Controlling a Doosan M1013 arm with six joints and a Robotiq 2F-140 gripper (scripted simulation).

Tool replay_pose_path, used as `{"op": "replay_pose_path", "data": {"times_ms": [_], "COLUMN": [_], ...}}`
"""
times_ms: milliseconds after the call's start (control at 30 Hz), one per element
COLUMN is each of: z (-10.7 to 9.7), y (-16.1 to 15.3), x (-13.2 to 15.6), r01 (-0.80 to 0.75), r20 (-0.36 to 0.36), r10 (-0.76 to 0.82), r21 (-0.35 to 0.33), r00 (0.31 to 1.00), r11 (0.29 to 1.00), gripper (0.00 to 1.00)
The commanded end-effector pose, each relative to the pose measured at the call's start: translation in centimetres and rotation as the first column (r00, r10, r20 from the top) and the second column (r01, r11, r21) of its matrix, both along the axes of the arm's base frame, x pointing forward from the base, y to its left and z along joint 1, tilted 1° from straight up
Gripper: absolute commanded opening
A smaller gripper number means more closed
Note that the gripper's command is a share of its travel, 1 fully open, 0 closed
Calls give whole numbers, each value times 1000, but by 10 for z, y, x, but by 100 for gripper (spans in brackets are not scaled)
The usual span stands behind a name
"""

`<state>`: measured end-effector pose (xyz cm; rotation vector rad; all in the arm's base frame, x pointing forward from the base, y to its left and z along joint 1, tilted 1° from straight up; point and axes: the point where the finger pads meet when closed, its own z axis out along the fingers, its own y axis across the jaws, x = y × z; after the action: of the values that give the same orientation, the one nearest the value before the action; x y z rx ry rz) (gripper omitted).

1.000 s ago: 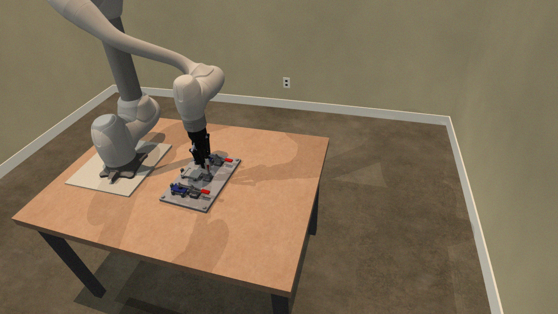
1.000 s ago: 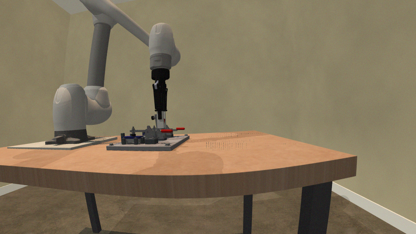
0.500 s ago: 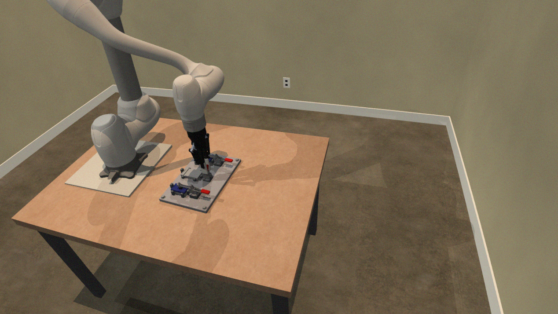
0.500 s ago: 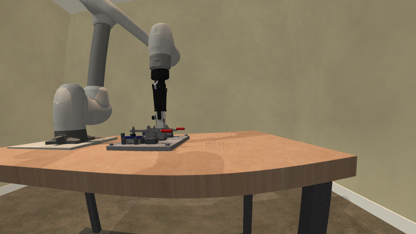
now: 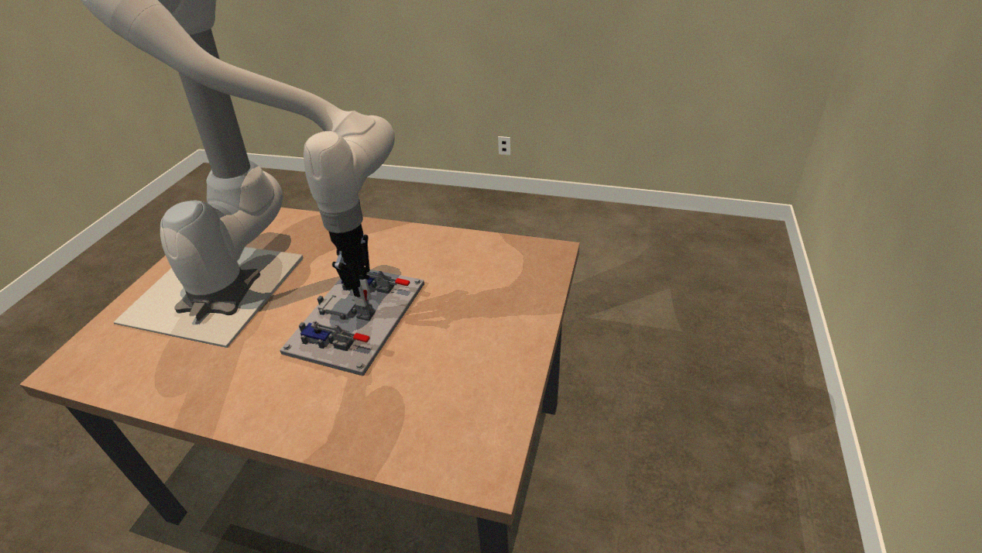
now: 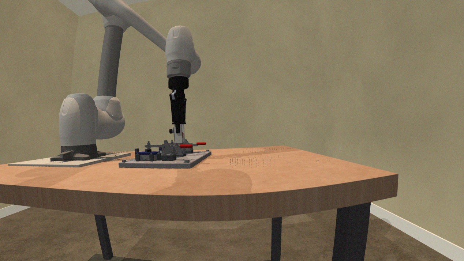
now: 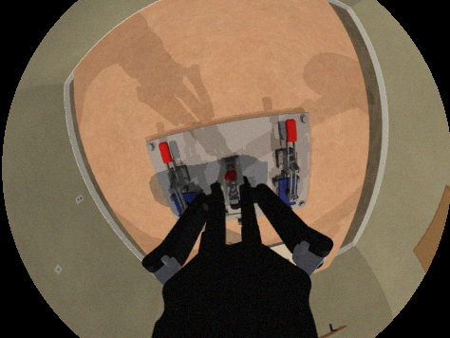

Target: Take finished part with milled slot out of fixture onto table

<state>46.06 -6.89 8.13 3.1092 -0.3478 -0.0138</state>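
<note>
A plain workshop-like room: 1 wooden table (image 5: 439,412) (image 6: 292,181) (image 7: 228,62) bears a clamp fixture (image 5: 323,358) (image 6: 155,165) (image 7: 247,138).
</note>
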Motion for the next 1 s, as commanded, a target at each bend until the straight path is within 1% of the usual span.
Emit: {"op": "replay_pose_path", "data": {"times_ms": [0, 533, 567, 967], "z": [0, 0, 0, 0], "y": [0, 0, 0, 0], "x": [0, 0, 0, 0], "r01": [0, 0, 0, 0], "r20": [0, 0, 0, 0], "r10": [0, 0, 0, 0], "r21": [0, 0, 0, 0], "r00": [1000, 1000, 1000, 1000], "r11": [1000, 1000, 1000, 1000], "gripper": [11, 11, 28, 28]}}
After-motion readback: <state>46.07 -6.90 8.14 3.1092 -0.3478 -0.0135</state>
